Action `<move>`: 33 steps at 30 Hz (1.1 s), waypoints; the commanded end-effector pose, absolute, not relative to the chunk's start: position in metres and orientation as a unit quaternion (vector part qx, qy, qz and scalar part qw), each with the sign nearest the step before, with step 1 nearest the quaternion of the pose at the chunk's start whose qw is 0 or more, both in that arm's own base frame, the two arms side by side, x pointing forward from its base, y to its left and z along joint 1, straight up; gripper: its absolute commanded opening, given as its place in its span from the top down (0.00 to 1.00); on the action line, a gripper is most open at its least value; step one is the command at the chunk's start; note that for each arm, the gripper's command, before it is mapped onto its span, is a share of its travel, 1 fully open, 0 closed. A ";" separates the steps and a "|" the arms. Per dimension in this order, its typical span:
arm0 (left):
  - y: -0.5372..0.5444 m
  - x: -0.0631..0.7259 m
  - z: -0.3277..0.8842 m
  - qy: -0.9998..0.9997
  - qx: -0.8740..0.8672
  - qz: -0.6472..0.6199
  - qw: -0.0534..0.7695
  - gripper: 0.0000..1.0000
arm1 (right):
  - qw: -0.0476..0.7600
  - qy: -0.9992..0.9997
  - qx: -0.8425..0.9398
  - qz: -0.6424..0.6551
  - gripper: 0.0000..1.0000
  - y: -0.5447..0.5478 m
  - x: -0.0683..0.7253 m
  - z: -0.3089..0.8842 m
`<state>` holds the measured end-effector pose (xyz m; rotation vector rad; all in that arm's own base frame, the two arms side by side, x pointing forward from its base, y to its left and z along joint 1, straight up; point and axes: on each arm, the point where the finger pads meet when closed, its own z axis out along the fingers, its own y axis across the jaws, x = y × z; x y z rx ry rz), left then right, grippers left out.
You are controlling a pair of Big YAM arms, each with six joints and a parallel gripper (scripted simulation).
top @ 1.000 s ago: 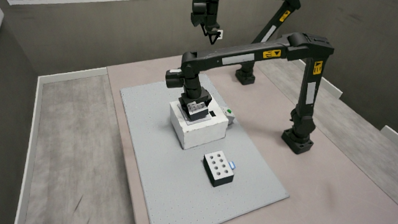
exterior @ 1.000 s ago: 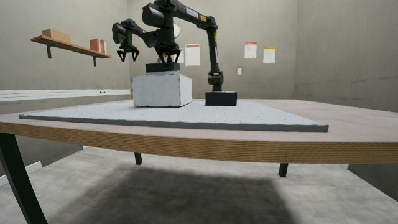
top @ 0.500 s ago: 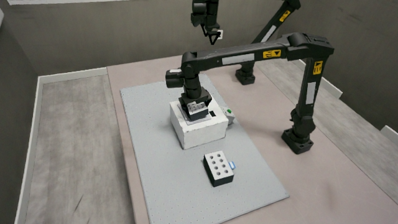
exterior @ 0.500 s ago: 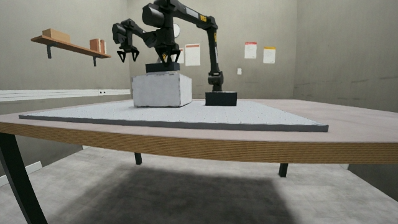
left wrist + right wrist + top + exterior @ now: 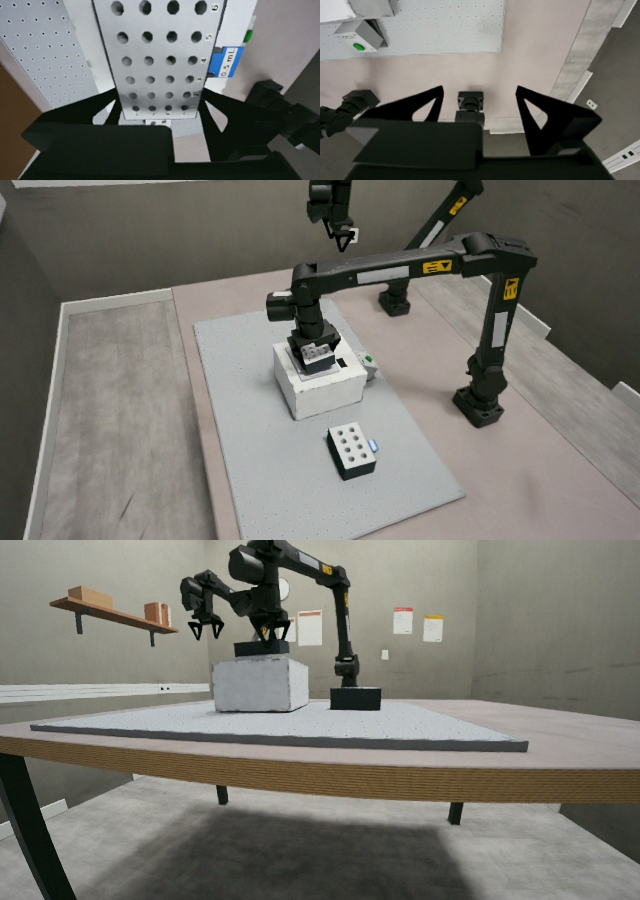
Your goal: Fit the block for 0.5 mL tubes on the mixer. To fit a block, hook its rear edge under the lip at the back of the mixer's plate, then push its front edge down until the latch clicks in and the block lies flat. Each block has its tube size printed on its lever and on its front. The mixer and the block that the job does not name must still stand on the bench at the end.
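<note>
Our left gripper (image 5: pixel 314 355) (image 5: pixel 270 642) (image 5: pixel 160 89) clamps black-sided, grey-topped 0.5 mL block (image 5: pixel 318 359) (image 5: pixel 261 648) (image 5: pixel 158 48) over white boxy mixer (image 5: pixel 327 395) (image 5: pixel 252 686) (image 5: pixel 82 44). Right gripper (image 5: pixel 342 249) (image 5: pixel 206 635) (image 5: pixel 480 90) wide open, holding nothing. Risk: releasing before rear edge hooks or latch catches could leave block loose, tilting.

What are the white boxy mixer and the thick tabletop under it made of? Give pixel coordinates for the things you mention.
The white boxy mixer (image 5: pixel 327 400) (image 5: pixel 251 686): perhaps painted metal or plastic, matte, with dark scuffs along its edges. The thick pinkish tabletop (image 5: pixel 425 380) (image 5: pixel 565 740): probably plywood with a smooth matte facing, since its brown edge shows thin layered lines.
</note>
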<state>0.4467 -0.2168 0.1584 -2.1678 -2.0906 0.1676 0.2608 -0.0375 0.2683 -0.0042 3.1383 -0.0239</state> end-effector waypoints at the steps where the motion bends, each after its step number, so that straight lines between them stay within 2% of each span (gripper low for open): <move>1: -0.232 0.470 0.222 -0.691 -0.722 0.031 -0.009 1.00 | 0.040 0.999 -0.001 -0.012 0.00 -0.037 0.280 0.294; 33: -0.231 0.470 0.220 -0.693 -0.720 0.033 -0.005 1.00 | 0.036 0.999 -0.001 -0.012 0.00 -0.037 0.277 0.290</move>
